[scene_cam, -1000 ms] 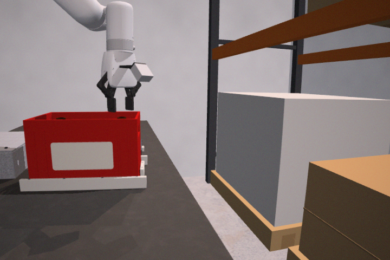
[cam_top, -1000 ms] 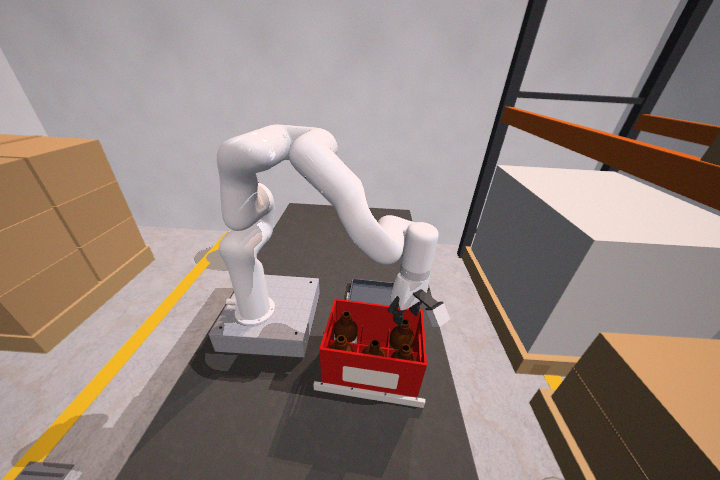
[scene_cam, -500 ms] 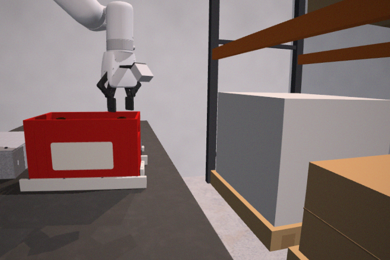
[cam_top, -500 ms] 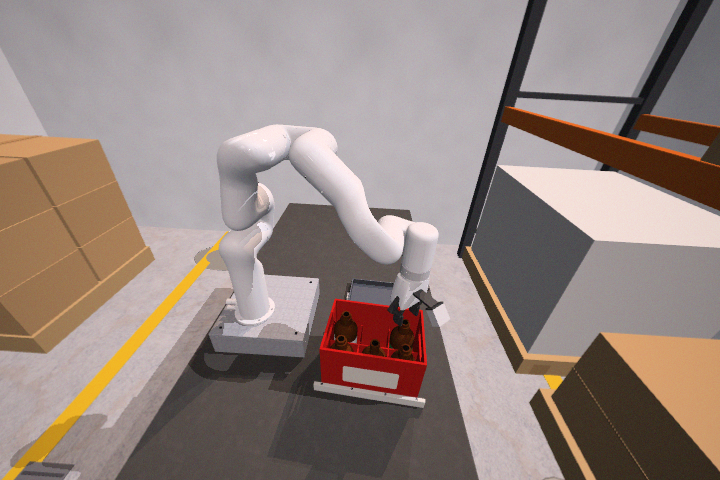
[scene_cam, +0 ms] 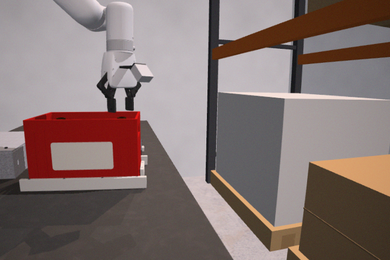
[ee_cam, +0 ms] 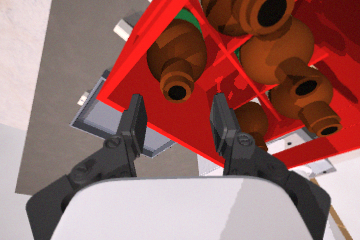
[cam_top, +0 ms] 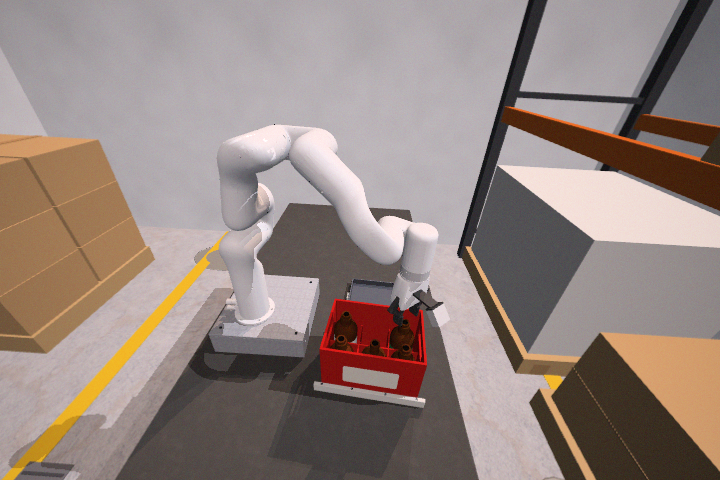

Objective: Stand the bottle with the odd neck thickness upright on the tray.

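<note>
The red crate [cam_top: 331, 370] [scene_cam: 78, 130] [ee_cam: 188, 117] holds several brown bottles. The back right bottle [cam_top: 401, 336] [ee_cam: 177, 55] and back left bottle [cam_top: 345, 328] [ee_cam: 252, 117] stand with an unfilled cell between them. The front row has a left bottle [cam_top: 341, 342], a middle bottle [cam_top: 374, 346] and a right bottle [cam_top: 404, 352]. Neck differences cannot be told. My gripper [cam_top: 406, 316] [scene_cam: 120, 105] [ee_cam: 178, 106] is partly open and empty, pointing down above the crate's back right part, near the back right bottle's mouth. The grey tray [cam_top: 372, 291] [ee_cam: 100, 112] lies behind the crate, without a visible bottle.
A white strip [cam_top: 366, 394] [scene_cam: 82, 183] runs along the crate's front foot. The robot's base block [cam_top: 293, 294] is left of the crate. A large grey-white box [cam_top: 548, 271] [scene_cam: 251, 137] on a pallet and rack posts stand at the right. Stacked cartons [cam_top: 38, 226] stand far left.
</note>
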Robot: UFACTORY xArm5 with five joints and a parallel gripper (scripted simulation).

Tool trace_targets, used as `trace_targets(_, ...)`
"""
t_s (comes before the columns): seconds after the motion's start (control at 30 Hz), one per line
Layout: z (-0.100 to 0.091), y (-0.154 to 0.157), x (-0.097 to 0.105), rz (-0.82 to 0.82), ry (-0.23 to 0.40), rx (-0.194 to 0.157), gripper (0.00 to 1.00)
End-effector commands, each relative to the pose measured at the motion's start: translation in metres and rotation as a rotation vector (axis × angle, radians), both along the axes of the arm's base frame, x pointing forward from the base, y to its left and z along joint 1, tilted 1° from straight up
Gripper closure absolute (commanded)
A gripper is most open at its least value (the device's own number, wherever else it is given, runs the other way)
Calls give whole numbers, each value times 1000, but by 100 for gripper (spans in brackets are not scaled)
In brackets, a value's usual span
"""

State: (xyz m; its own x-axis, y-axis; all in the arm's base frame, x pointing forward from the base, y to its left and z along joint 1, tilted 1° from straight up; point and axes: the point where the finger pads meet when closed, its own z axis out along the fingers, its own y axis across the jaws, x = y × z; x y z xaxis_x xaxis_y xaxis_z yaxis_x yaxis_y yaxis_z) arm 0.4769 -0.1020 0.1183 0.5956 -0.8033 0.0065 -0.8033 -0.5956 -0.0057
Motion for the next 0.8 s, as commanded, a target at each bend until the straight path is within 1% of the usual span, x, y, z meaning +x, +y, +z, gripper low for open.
trace_targets(0.0,0,0,1,0,-4,-1,35)
trace_targets(0.47,-11,-1,1,0,-4,-1,35)
trace_targets(0.77,-22,-1,1,0,-4,-1,35)
